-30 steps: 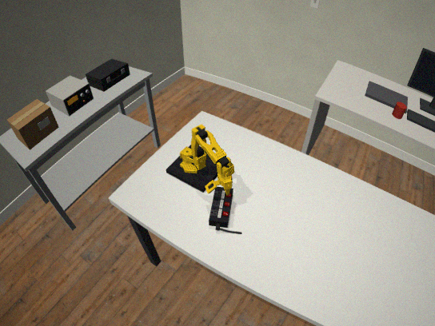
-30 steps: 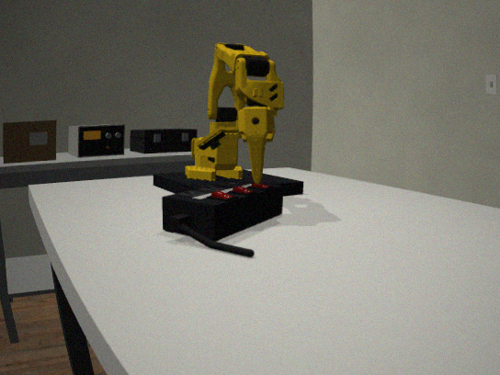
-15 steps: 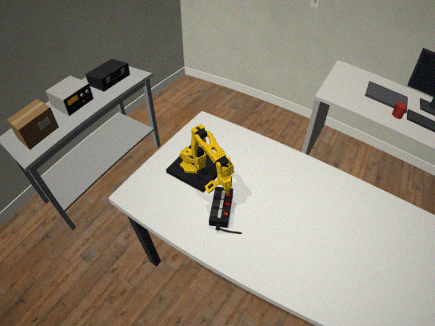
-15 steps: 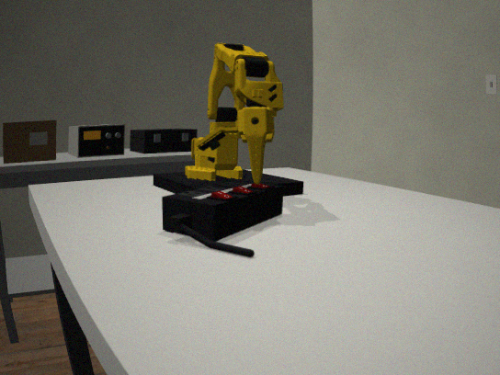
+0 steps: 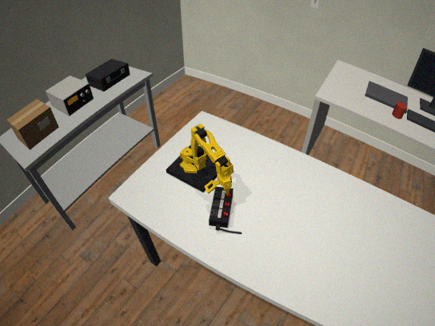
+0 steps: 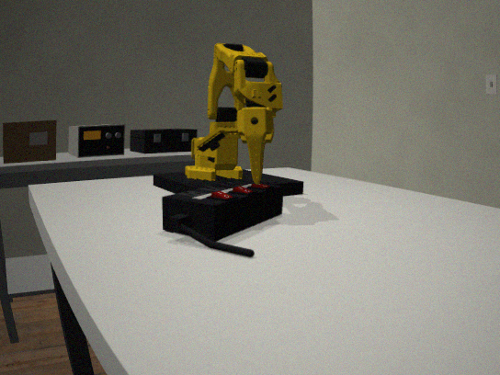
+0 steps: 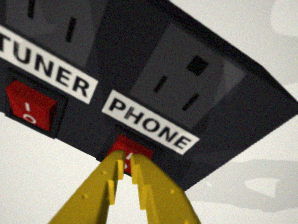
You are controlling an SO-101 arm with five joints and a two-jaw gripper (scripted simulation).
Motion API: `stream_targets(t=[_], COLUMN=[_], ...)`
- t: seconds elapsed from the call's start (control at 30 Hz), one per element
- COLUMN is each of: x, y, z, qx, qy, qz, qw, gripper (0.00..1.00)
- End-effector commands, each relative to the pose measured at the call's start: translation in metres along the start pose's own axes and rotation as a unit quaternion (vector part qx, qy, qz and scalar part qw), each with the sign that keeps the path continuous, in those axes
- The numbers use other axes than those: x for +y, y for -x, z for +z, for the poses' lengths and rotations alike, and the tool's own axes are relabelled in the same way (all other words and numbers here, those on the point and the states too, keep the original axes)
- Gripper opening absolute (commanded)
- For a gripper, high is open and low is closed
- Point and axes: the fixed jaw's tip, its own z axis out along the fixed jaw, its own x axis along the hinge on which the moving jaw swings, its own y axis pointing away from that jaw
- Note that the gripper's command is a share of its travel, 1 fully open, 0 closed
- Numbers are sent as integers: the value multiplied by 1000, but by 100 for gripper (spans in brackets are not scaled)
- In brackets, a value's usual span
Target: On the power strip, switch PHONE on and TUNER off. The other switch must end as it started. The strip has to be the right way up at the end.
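Observation:
A black power strip (image 5: 219, 208) (image 6: 221, 209) (image 7: 150, 65) lies right way up on the white table, next to the arm's base, with three red rocker switches on top. My yellow gripper (image 5: 229, 194) (image 6: 257, 181) (image 7: 126, 167) is shut with nothing in it. It points straight down, and its tips touch the red PHONE switch (image 7: 131, 147) (image 6: 260, 186) at the strip's end nearest the base. The TUNER switch (image 7: 30, 105) (image 6: 242, 189) is beside it, in the middle. The third switch (image 6: 221, 195) sits at the cord end.
The strip's black cord (image 6: 216, 244) (image 5: 229, 231) trails onto the table. The arm's black base plate (image 5: 188, 173) lies just behind the strip. A side shelf (image 5: 76, 116) with boxes stands to the left. A desk (image 5: 376, 116) with a monitor stands to the right.

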Motion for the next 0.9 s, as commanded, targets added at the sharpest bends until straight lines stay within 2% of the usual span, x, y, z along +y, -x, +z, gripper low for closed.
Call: stream_targets(t=[0.0,0.6,0.87], x=[-30,-33,-25], y=[16,18,14], z=[28,31,23], qx=[-35,-35,-35], qy=[-83,-83,-83], qz=[8,10,6], qw=[996,996,996], gripper=[0,0,0])
